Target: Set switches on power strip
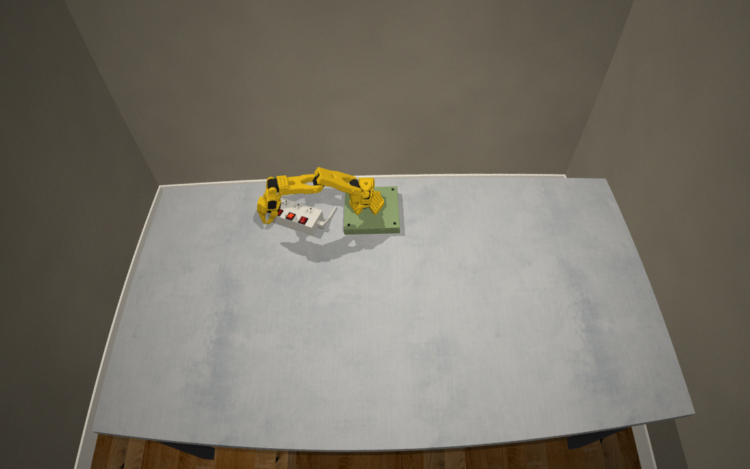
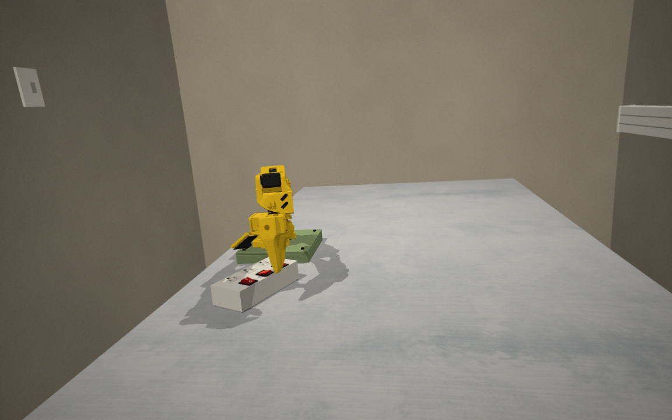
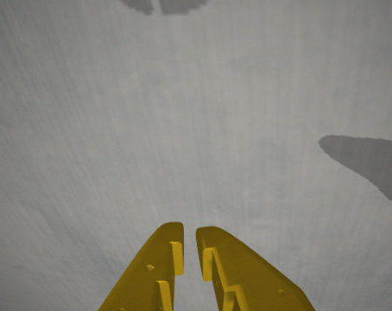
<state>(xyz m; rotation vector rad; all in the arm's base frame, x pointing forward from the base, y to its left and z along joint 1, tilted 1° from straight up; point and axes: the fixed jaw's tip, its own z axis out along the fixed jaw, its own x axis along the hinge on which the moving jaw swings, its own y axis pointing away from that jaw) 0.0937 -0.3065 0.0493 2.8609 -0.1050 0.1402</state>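
Note:
The white power strip (image 1: 314, 217) (image 2: 226, 296) lies right way up, its cable (image 1: 329, 216) at the right end in the top view. The switch farthest from the cable (image 1: 280, 212) (image 2: 247, 280) is dark red, off. The middle switch (image 1: 290, 215) (image 2: 264, 272) glows orange-red, on. The switch nearest the cable (image 1: 303, 220) is dark, off; the gripper partly hides it in the exterior view. My gripper (image 1: 267, 222) (image 2: 277, 271) (image 3: 190, 226) is shut and empty, pointing down by the end away from the cable. The wrist view shows only table under it, no strip; its exact height is unclear.
The green base plate (image 1: 390, 217) (image 2: 249, 258) carries the arm, right of the strip in the top view. The back wall stands close behind both. My arm reaches over behind the strip. Arm shadows fall on the table (image 1: 366, 326).

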